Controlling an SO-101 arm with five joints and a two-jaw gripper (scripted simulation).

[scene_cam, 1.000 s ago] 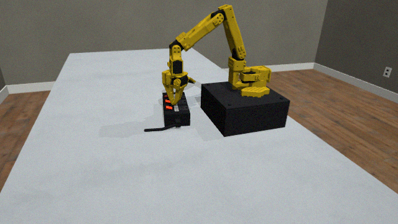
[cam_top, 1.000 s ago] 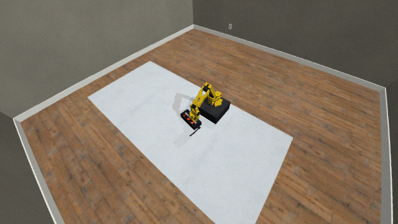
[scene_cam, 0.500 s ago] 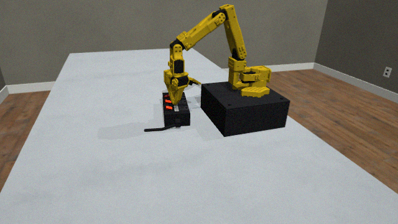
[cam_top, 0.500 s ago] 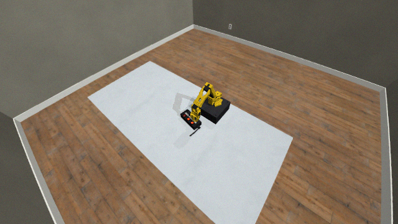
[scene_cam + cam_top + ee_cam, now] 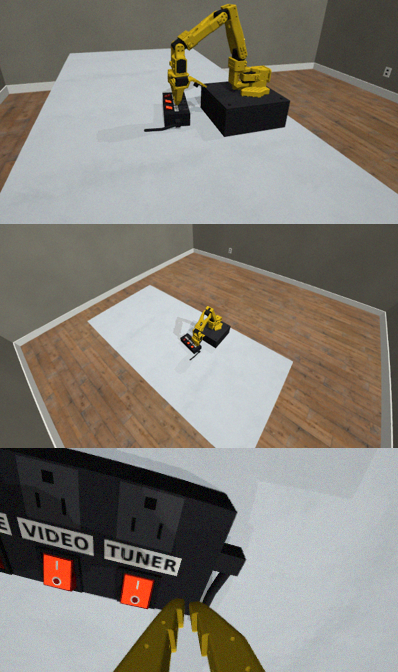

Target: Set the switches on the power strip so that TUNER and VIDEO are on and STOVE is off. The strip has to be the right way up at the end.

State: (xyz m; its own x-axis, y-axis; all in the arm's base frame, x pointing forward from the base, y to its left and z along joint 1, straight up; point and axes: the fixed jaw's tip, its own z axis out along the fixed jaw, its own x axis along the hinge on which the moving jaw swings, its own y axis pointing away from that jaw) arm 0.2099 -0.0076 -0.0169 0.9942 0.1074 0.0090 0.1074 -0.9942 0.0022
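Note:
The black power strip (image 5: pixel 175 108) lies face up on the white mat, just left of the arm's black base; it also shows in the top view (image 5: pixel 190 343). In the wrist view the strip (image 5: pixel 110 533) shows a red rocker under the label TUNER (image 5: pixel 136 590) and another under VIDEO (image 5: pixel 59 572); both glow red. The STOVE switch is cut off at the left edge. My gripper (image 5: pixel 184 615) is shut and empty, its tips close to the strip's edge beside the TUNER switch. In the exterior view the gripper (image 5: pixel 177 102) points straight down over the strip's near end.
The arm stands on a black box (image 5: pixel 244 106) to the right of the strip. The strip's black cord (image 5: pixel 158 128) trails off to the left on the mat. Wood floor surrounds the mat.

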